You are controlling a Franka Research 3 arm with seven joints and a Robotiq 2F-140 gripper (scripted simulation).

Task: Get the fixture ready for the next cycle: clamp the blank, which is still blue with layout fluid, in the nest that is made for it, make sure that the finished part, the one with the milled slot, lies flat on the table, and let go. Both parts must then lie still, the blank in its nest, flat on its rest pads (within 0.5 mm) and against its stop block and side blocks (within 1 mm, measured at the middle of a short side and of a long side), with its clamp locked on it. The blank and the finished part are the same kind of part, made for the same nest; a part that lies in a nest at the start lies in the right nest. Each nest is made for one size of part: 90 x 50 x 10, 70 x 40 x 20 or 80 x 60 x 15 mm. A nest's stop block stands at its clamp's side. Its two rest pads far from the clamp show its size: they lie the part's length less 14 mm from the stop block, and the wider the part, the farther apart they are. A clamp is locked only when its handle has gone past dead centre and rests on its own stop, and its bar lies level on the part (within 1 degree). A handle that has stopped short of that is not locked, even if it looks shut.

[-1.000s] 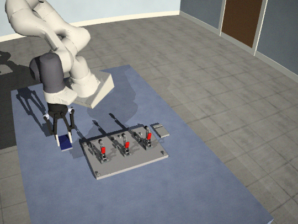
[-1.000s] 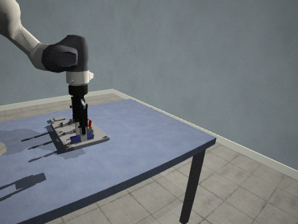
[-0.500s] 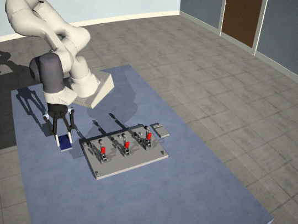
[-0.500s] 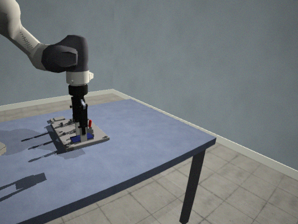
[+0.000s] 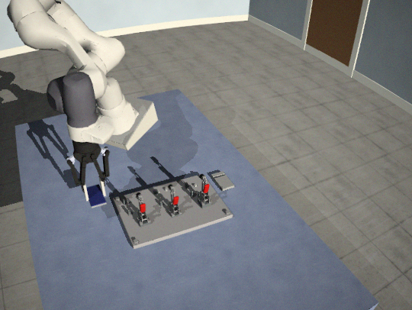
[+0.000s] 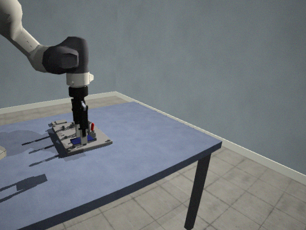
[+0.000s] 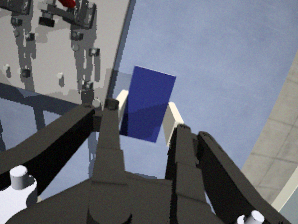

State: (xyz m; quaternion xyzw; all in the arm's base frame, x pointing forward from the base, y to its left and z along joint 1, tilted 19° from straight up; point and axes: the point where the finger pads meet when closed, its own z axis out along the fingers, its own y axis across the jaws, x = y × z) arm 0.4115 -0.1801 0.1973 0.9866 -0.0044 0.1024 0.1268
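Grey tiled floor (image 5: 305, 183) (image 6: 241, 198), brown door (image 5: 333, 32), blue-grey walls (image 5: 385, 50) (image 6: 212, 56).

No lettering, numbers, brand marks or signs can be read in any view; none could be made out on any surface shown.
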